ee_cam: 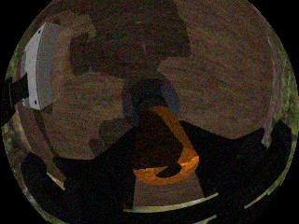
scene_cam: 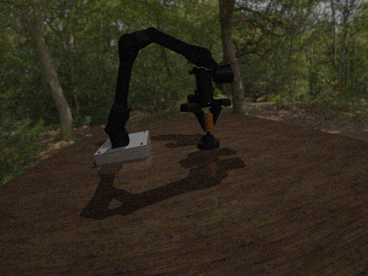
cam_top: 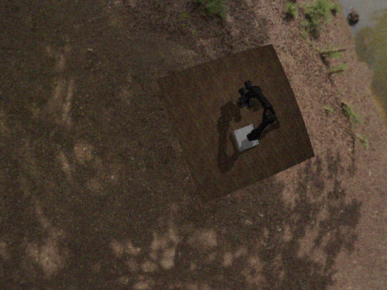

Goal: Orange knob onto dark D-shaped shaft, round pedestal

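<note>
The black parallel-jaw gripper point(scene_cam: 209, 121) point(ee_cam: 159, 127) is gripping the orange cylindrical knob point(scene_cam: 209, 122) point(ee_cam: 190, 161), holding it upright above the dark round pedestal point(scene_cam: 208, 144) point(ee_cam: 172, 99). Picking up is done and the knob is roughly lining up over the shaft; matching the flats, pushing fully down and letting go are apparently still remaining.

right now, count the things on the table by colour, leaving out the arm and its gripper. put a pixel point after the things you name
Orange cylindrical knob point(scene_cam: 209, 122) point(ee_cam: 191, 161): 1
Black round stepped pedestal point(scene_cam: 208, 144) point(ee_cam: 171, 97): 1
White flat box-shaped base point(cam_top: 240, 135) point(scene_cam: 139, 150) point(ee_cam: 43, 70): 1
Total: 3
</note>
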Tool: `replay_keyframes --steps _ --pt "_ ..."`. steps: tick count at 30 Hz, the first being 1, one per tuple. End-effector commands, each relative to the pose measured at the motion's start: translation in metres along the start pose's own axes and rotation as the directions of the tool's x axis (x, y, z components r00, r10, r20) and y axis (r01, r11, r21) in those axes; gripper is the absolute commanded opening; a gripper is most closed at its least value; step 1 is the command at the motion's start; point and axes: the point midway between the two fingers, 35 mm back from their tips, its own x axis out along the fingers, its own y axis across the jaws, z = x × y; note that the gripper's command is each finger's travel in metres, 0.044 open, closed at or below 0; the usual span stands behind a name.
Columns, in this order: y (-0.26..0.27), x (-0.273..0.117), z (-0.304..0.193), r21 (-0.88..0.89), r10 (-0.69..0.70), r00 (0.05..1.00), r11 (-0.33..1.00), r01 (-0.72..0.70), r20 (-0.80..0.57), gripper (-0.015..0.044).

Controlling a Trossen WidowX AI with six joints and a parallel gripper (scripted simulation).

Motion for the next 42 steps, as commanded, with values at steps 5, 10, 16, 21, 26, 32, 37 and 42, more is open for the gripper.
replay_keyframes --steps 5,10,16,21,26,32,37,42 --pt "0.005 0.002 0.001 -0.005 0.001 1.000 1.000 -0.001 -0.002 0.0000" --pt "0.005 0.005 0.001 -0.005 0.001 1.000 1.000 -0.001 -0.002 0.0000" --pt "0.005 0.006 0.001 -0.005 0.001 1.000 1.000 -0.001 -0.002 0.0000" --pt "0.006 0.007 0.002 -0.001 0.001 1.000 1.000 -0.001 -0.002 0.0000" --pt "0.005 0.007 0.001 -0.001 0.001 1.000 1.000 -0.001 -0.002 0.0000" --pt "0.004 0.014 0.001 -0.001 0.001 1.000 1.000 -0.001 -0.002 0.0000" --pt "0.005 0.018 0.001 -0.001 0.001 1.000 1.000 -0.001 -0.002 0.0000" --pt "0.005 0.022 0.001 -0.001 0.001 1.000 1.000 -0.001 -0.002 0.0000"
